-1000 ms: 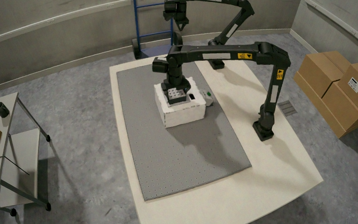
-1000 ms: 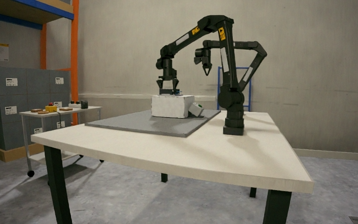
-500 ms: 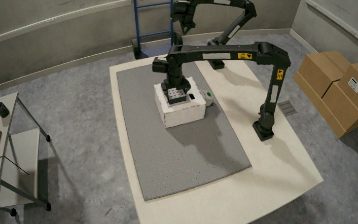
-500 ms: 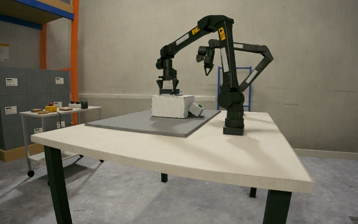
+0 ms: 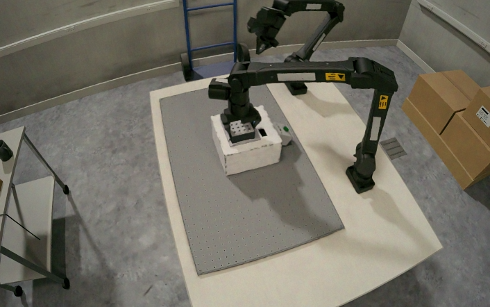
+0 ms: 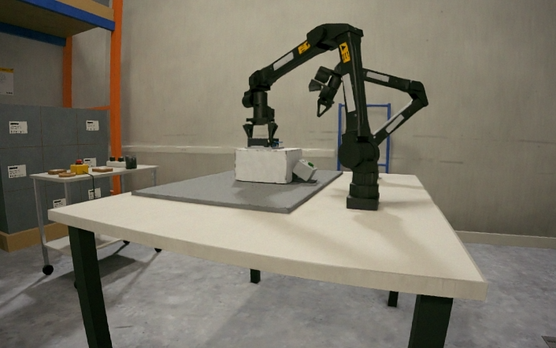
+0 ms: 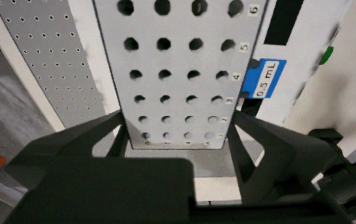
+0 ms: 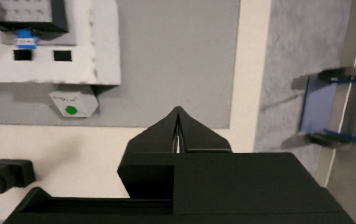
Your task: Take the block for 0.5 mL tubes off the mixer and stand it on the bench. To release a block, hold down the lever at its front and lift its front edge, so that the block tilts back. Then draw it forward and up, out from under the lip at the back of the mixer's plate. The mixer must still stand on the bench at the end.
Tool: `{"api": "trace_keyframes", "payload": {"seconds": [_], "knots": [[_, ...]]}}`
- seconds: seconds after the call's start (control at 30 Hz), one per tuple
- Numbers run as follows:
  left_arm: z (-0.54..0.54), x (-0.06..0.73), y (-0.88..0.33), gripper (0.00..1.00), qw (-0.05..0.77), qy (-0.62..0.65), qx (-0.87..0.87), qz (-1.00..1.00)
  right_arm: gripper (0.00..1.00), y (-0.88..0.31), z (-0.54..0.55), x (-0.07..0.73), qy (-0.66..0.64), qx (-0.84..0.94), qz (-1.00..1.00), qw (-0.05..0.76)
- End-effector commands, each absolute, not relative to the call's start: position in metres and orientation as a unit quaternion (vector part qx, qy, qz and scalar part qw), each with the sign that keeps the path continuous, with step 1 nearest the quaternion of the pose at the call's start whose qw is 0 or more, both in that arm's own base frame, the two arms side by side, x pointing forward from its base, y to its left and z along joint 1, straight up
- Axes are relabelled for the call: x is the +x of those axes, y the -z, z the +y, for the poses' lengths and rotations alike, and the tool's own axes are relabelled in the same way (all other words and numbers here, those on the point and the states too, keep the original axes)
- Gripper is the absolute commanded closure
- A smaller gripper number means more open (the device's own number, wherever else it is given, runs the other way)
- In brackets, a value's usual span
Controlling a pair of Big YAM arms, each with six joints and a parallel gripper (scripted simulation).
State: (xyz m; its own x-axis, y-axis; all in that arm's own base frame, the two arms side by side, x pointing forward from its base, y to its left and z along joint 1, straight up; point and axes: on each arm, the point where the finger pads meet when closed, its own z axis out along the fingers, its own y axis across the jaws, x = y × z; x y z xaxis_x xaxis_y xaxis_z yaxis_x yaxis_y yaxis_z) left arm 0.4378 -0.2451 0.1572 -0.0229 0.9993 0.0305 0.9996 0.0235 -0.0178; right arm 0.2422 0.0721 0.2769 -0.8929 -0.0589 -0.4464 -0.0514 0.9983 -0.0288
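block (image 5: pixel 242 131) (image 6: pixel 257 142) (image 7: pixel 175 75) (image 8: pixel 30 12) clamped in left end effector (image 5: pixel 241 126) (image 6: pixel 260 137) (image 7: pixel 177 111), fingers wide; bring shut, unladen right end effector (image 5: pixel 259 51) (image 6: pixel 319 114) (image 8: pixel 178 111) squarely onto blue lever (image 7: pixel 265 78) (image 8: pixel 26 39).
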Motion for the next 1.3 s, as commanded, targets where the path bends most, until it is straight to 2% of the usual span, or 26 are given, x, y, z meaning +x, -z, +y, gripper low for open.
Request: {"api": "trace_keyframes", "payload": {"seconds": [0.0, 0.37, 0.63, 0.77, 1.1, 1.27], "knots": [[-0.253, 0.443, -0.183, 1.0, -0.012, 0.011, -0.705, -0.709, 1.0, -0.287, 0.096, 0.237, -0.013, -0.002, 0.958, 0.287], [-0.253, 0.443, -0.183, 1.0, -0.012, 0.011, -0.705, -0.709, 1.0, -0.284, 0.139, 0.234, -0.011, 0.002, 0.938, 0.346], [-0.253, 0.443, -0.183, 1.0, -0.012, 0.011, -0.705, -0.709, 1.0, -0.276, 0.186, 0.223, -0.019, 0.009, 0.908, 0.419], [-0.253, 0.443, -0.183, 1.0, -0.012, 0.011, -0.705, -0.709, 1.0, -0.282, 0.206, 0.223, -0.019, 0.018, 0.913, 0.407], [-0.253, 0.443, -0.183, 1.0, -0.012, 0.011, -0.705, -0.709, 1.0, -0.301, 0.254, 0.213, -0.047, 0.015, 0.868, 0.493], [-0.253, 0.443, -0.183, 1.0, -0.012, 0.011, -0.705, -0.709, 1.0, -0.3, 0.278, 0.215, -0.034, 0.019, 0.877, 0.479]]}}
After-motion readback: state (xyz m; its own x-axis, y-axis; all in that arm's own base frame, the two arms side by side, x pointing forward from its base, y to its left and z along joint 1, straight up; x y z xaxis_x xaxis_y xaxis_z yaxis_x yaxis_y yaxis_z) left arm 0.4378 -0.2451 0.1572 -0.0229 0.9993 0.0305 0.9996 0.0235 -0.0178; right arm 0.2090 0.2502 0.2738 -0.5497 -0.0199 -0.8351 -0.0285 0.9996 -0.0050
